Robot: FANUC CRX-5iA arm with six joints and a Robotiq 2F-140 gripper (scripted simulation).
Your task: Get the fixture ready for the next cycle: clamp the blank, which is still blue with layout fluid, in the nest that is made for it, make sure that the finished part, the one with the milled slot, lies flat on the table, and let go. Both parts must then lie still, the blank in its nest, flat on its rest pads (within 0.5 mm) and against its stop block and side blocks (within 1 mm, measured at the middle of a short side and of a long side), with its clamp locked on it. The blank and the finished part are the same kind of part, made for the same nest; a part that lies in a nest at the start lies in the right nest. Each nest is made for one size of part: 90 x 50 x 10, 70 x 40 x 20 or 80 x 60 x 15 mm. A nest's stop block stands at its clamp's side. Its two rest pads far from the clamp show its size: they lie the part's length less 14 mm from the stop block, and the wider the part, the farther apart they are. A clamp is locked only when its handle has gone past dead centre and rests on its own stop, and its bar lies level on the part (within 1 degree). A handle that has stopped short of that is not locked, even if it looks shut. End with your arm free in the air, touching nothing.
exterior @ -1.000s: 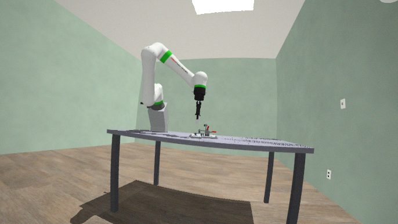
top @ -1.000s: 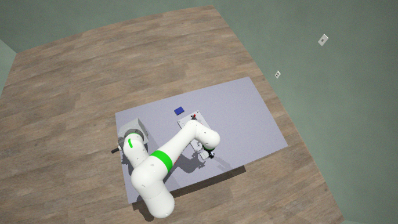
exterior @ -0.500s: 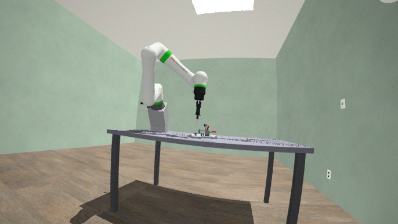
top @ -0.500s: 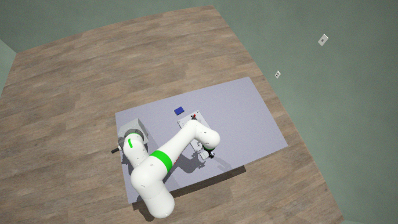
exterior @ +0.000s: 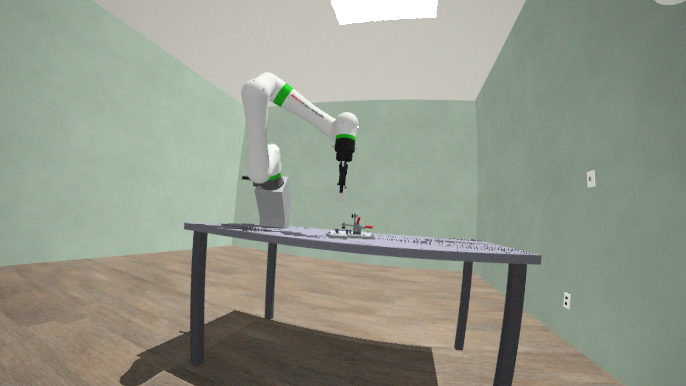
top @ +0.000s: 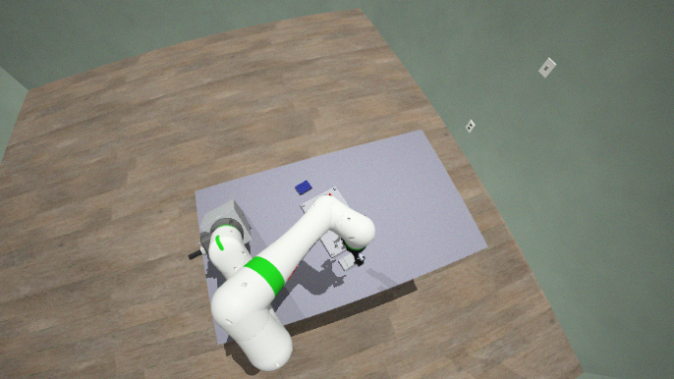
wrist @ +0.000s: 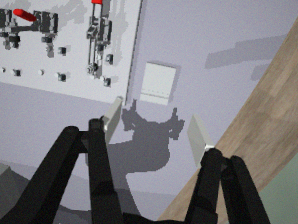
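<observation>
The blue blank (top: 303,187) lies flat on the table, beyond the far end of the fixture plate (top: 329,232), which my arm mostly hides. The finished part, a pale grey block (wrist: 160,82), lies flat on the table just past the plate's near edge; it also shows in the overhead view (top: 346,263). I cannot make out its slot. My gripper (wrist: 155,116) (exterior: 341,192) is open and empty, well above the table and over that part. Two clamps with red handles (wrist: 24,15) stand on the plate (wrist: 67,36); the nests I see are empty.
The robot base (top: 227,227) stands at the table's left end. The table's front edge (top: 344,304) is close to the finished part. The fixture (exterior: 351,232) with a red handle stands mid-table in the side view.
</observation>
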